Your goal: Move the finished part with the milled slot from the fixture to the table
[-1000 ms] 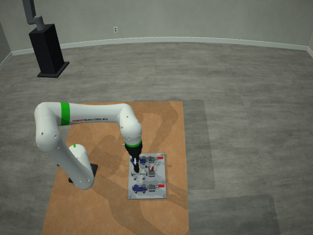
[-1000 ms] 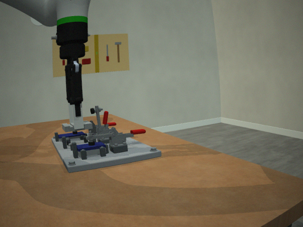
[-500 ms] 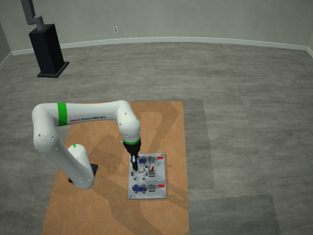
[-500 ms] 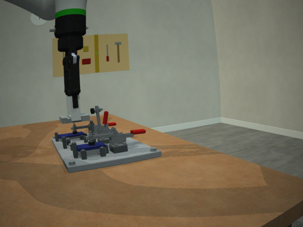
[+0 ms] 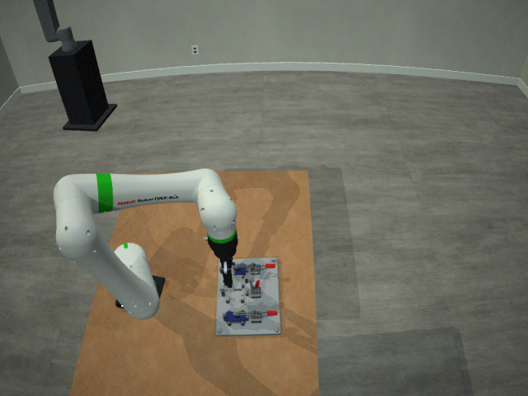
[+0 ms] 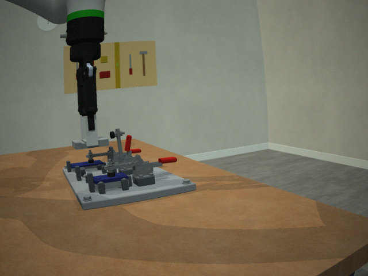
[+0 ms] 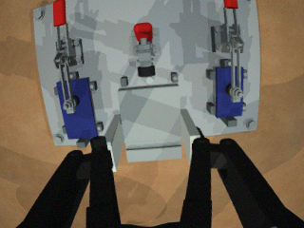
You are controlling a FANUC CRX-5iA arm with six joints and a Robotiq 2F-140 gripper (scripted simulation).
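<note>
- The gripper (image 5: 228, 285) (image 6: 89, 145) (image 7: 151, 123) is partly open, its pads closed on the opposite sides of the part (image 6: 77, 144) (image 7: 151, 119); keep that squeeze through the carry
- The part hangs above the plate (image 5: 271, 298) (image 6: 169, 181) (image 7: 104, 28), looking about level and raised out of the middle nest; I judge this to be the lift-out, with set-down still to do
- Go straight up until its underside clears every post, and only then sideways
- The middle clamp (image 5: 256, 285) (image 6: 119, 145) (image 7: 143, 49) stands open beside it, so move away from its upright arm
- Pass wide of the near blank (image 5: 234, 316) (image 6: 110, 177) (image 7: 229, 92) and far blank (image 5: 240, 271) (image 6: 84, 164) (image 7: 81, 121), both with clamps down; a knock could unseat either
- Over the table (image 5: 294, 238) (image 6: 237, 207) (image 7: 19, 142), lower slowly and level, let the part touch flat, then spread the fingers and rise straight up
</note>
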